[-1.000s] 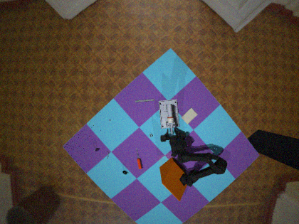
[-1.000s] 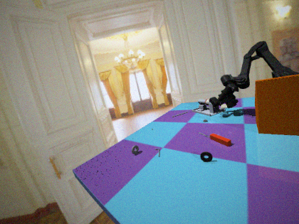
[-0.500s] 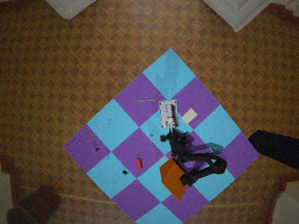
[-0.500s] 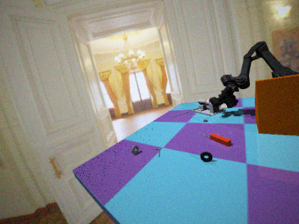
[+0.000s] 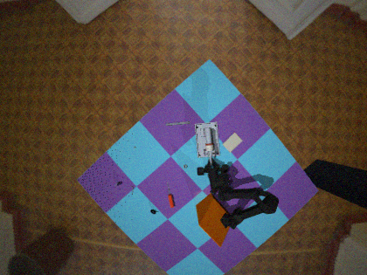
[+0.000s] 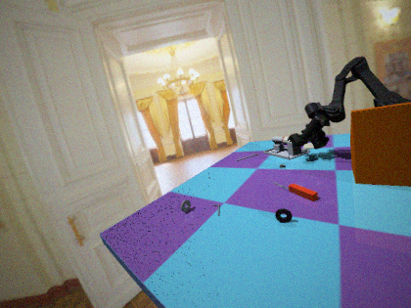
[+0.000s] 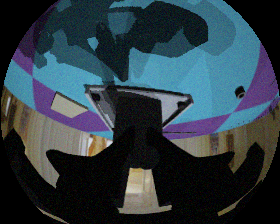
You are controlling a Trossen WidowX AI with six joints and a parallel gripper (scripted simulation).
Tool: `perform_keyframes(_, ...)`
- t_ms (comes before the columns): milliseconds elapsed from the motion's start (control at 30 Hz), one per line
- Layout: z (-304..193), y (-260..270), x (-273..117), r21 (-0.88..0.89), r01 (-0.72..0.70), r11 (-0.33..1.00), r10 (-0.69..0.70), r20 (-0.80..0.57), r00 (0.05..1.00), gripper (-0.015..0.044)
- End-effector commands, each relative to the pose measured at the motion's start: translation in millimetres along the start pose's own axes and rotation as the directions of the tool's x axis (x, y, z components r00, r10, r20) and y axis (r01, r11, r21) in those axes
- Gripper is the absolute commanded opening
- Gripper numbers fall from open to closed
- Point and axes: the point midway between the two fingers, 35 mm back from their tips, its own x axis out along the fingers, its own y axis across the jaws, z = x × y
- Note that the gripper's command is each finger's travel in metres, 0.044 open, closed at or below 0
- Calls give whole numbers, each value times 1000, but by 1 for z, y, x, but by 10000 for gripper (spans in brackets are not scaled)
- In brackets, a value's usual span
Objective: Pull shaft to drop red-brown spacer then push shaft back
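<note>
A table with a purple and light-blue checkered top carried everything. The black arm reached over it, bent at the elbow, its forward end angled down. A large orange block stood beside the arm. Ahead of the arm, the pale grey base plate lay flat on the table, bearing the grey housing. The gripper was at the plate's near end, its fingers pinching the outer end of the shaft. The shaft lay lengthwise over the plate, in line with the housing. A red-brown spacer sat around it, close to the housing and up off the table

The red-handled screwdriver lay on a purple square, well apart from the plate. A thin grey rod lay to one side of the plate, and a beige tile lay near its other side. Smaller still were a black ring, a dark grey ring and a tiny dark piece nearer the plate
</note>
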Motion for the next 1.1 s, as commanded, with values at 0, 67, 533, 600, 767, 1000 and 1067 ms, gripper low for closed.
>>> perform_keyframes(0, 4, 0, -3, -1, 2, 1000, -2, 2, 1000, 0)
perform_keyframes(67, 5, 0, -4, -1, 2, 1000, -2, 2, 1000, 0)
perform_keyframes(533, 6, 0, -5, -1, 2, 1000, -2, 3, 1000, 0)
perform_keyframes(600, 6, 0, -6, -1, 2, 1000, -2, 3, 1000, 0)
perform_keyframes(767, 7, 0, -6, -1, 2, 1000, -2, 3, 1000, 0)
perform_keyframes(1000, 7, 0, -6, -1, 2, 1000, -2, 3, 1000, 0)
perform_keyframes(1067, 7, 0, -6, -1, 2, 1000, -2, 3, 1000, 0)
